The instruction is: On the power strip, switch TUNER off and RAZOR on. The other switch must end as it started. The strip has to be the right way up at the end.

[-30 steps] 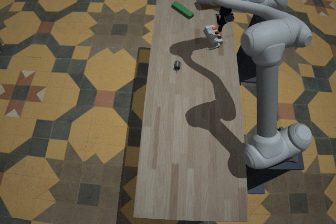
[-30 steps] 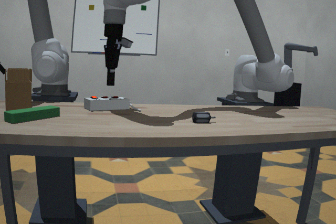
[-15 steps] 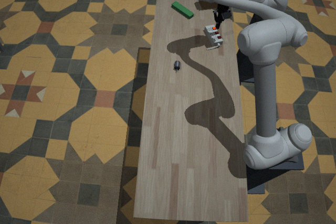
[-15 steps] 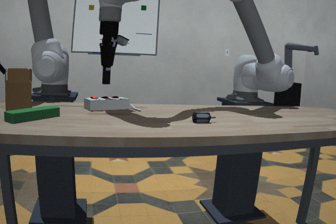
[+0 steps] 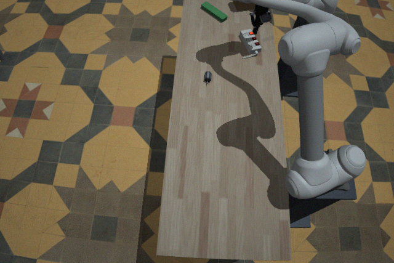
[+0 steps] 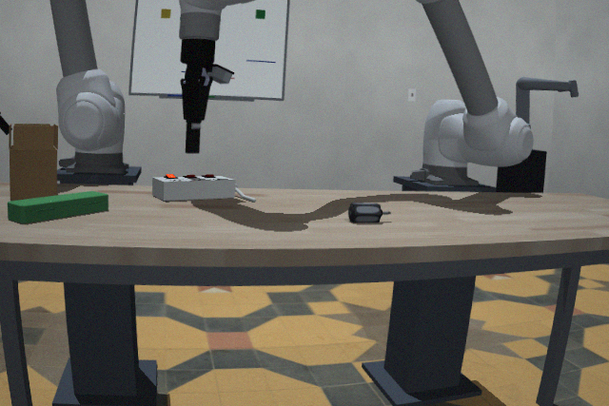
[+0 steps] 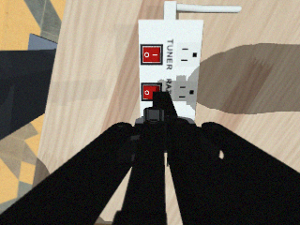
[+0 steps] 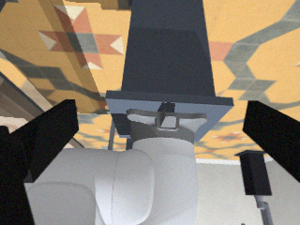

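The white power strip (image 5: 245,40) (image 6: 194,191) (image 7: 156,31) lies right way up, its cord at the TUNER end. The TUNER switch (image 5: 257,44) (image 6: 208,176) (image 7: 151,54) is dark red and unlit. The RAZOR switch (image 5: 254,38) (image 6: 190,176) (image 7: 147,92), in the middle, is also unlit and partly covered by my fingertips in the left wrist view. The third switch (image 5: 250,32) (image 6: 170,176) glows orange; its label is hidden. My left gripper (image 5: 255,31) (image 6: 192,151) (image 7: 159,104) is shut, empty, and above the strip without touching. My right gripper (image 8: 161,115) is open, away from the strip.
A green block (image 5: 213,12) (image 6: 59,206) and a cardboard box (image 6: 33,165) are near the strip's unlabelled-looking far end. A small dark motor-like object (image 5: 207,76) (image 6: 364,212) lies beyond the cord end. The left arm reaches over the table (image 5: 203,164).
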Robot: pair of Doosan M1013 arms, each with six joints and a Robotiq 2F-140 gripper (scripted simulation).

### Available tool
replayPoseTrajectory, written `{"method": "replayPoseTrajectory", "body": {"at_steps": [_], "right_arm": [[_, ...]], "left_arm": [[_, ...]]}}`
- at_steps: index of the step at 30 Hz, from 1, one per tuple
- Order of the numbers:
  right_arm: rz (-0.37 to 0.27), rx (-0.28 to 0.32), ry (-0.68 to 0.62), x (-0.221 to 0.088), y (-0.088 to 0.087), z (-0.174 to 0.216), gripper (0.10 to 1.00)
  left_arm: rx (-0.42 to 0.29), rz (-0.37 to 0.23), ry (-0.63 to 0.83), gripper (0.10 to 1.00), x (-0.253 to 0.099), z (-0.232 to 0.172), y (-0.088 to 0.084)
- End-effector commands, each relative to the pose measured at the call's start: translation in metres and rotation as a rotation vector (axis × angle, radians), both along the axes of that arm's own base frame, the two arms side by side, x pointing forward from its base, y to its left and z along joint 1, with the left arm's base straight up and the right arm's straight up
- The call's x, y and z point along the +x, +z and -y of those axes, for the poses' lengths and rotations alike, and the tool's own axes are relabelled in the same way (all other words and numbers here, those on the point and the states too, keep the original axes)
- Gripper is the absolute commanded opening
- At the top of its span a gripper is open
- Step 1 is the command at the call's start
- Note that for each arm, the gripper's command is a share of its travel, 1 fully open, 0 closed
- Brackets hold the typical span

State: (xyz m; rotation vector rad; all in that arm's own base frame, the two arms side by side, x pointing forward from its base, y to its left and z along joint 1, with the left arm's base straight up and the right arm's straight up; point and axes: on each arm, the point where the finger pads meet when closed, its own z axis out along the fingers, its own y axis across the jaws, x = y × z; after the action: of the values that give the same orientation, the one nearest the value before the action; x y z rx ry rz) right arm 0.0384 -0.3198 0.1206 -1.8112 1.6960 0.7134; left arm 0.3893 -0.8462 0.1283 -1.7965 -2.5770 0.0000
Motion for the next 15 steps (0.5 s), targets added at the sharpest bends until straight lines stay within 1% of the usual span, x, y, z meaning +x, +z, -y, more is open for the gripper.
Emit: {"method": "replayPoseTrajectory", "body": {"at_steps": [1,6,15], "right_arm": [[0.000,-0.001,0.000,0.000,0.000,0.000,1.000],[0.000,-0.001,0.000,0.000,0.000,0.000,1.000],[0.000,-0.001,0.000,0.000,0.000,0.000,1.000]], "left_arm": [[-0.002,0.001,0.000,0.099,0.000,0.000,0.000],[-0.001,0.001,0.000,0.099,0.000,0.000,-0.002],[-0.001,0.001,0.000,0.099,0.000,0.000,-0.012]]}}
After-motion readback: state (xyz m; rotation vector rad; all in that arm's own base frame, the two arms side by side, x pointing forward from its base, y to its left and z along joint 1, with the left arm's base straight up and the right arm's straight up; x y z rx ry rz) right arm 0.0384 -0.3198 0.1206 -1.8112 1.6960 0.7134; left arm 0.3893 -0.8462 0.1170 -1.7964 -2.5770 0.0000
